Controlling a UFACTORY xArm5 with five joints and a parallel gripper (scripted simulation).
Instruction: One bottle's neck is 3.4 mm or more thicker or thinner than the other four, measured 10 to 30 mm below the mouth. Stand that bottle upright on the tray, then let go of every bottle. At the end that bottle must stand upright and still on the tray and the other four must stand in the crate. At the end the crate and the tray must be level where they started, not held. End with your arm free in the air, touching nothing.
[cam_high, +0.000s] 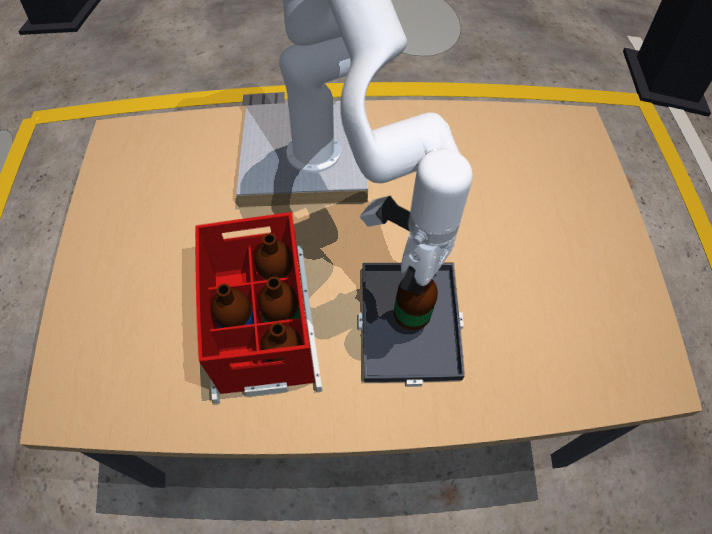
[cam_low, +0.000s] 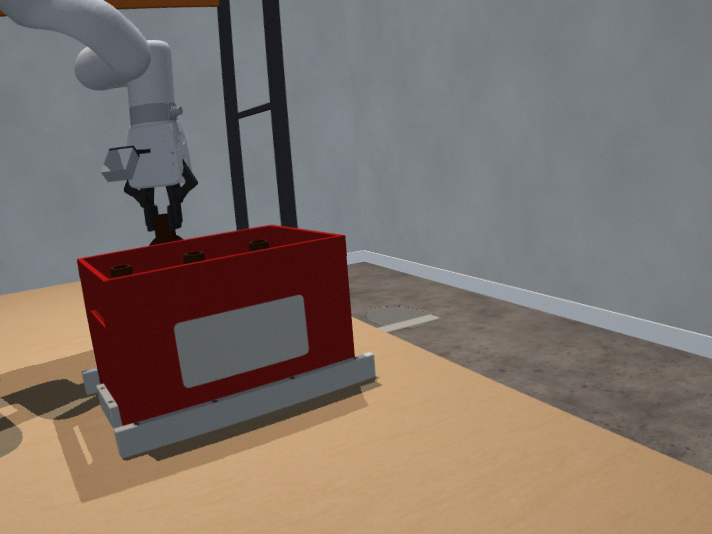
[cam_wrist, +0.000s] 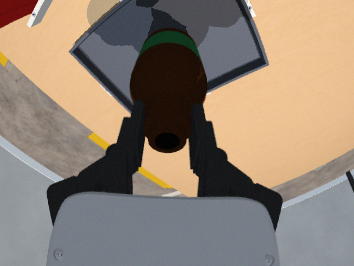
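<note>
Top view: brown bottle with green band (cam_high: 415, 310) (cam_low: 164, 228) (cam_wrist: 168, 75), rounded shoulders, narrower neck, dark open mouth. Looks upright, over the dark gray tray (cam_high: 412, 378) (cam_wrist: 237, 77), inside its rim as seen from above; can't tell if the base touches. Gripper (cam_high: 418, 280) (cam_low: 162, 219) (cam_wrist: 167, 116) clamped on its neck, one finger each side. Other four brown bottles stand in the red crate (cam_high: 253, 367) (cam_low: 230, 287) (cam_wrist: 12, 12), left of the tray in that view

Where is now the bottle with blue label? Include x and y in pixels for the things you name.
In the top view, the blue-labelled bottle (cam_high: 231, 308) stands in the red crate's (cam_high: 247, 370) left column, middle compartment, beside a green-labelled bottle (cam_high: 277, 304).
</note>
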